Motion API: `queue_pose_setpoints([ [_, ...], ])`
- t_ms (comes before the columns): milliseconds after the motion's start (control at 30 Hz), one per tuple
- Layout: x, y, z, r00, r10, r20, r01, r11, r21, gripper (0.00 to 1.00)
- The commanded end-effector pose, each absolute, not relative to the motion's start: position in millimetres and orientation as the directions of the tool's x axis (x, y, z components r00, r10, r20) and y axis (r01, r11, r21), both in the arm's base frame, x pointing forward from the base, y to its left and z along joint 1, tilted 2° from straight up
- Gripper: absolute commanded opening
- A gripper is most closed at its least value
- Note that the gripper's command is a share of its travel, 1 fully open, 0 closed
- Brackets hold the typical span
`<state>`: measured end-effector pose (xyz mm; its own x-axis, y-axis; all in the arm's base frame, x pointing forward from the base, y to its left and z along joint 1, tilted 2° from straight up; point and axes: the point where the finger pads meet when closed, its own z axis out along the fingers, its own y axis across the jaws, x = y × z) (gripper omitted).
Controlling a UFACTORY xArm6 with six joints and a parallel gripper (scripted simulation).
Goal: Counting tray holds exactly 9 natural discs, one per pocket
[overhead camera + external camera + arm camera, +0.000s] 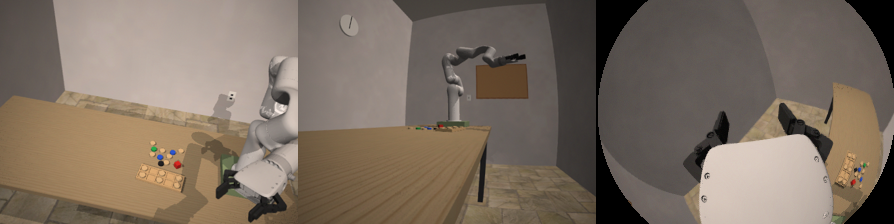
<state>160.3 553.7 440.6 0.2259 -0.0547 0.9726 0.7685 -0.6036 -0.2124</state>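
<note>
Hand [250,194], fingers fully spread and holding nothing, hangs high above the arm's base, well apart from the work. Counting tray [139,176] lies on the worktop [58,141] with six natural discs pocketed; loose natural discs [162,150] lie just beyond it. Reaching them likely demands descent, away from the base.

Flat wooden tray [138,176], ten pockets, six tan discs [162,173] inside, seven loose discs [162,150] beyond, all well apart from the raised gripper [250,197].

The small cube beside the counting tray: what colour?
Red cube, clearest in the top view.
</note>
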Motion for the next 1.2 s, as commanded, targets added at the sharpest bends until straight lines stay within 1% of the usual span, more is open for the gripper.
queue_pose_setpoints([
  [0, 160, 554, 443, 0.225, -0.059, 0.973, 0.768, -0.603, -0.214, 1.0],
  [533, 160, 554, 443, 0.225, -0.059, 0.973, 0.768, -0.603, -0.214, 1.0],
  [567, 161, 554, 443, 0.225, -0.058, 0.973, 0.768, -0.603, -0.214, 0.47],
  [667, 167, 553, 439, 0.22, -0.046, 0.974, 0.768, -0.607, -0.202, 0.47],
  [767, 193, 547, 422, 0.203, 0.003, 0.979, 0.766, -0.623, -0.157, 0.47],
  [900, 264, 518, 372, 0.185, 0.151, 0.971, 0.752, -0.658, -0.041, 0.47],
  [1033, 349, 443, 296, 0.24, 0.378, 0.894, 0.72, -0.687, 0.098, 0.47],
  [1100, 349, 443, 296, 0.24, 0.378, 0.894, 0.72, -0.687, 0.098, 0.47],
  [1133, 379, 403, 266, 0.273, 0.437, 0.857, 0.711, -0.692, 0.126, 0.47],
  [1167, 393, 375, 247, 0.314, 0.492, 0.812, 0.702, -0.696, 0.15, 0.47],
])
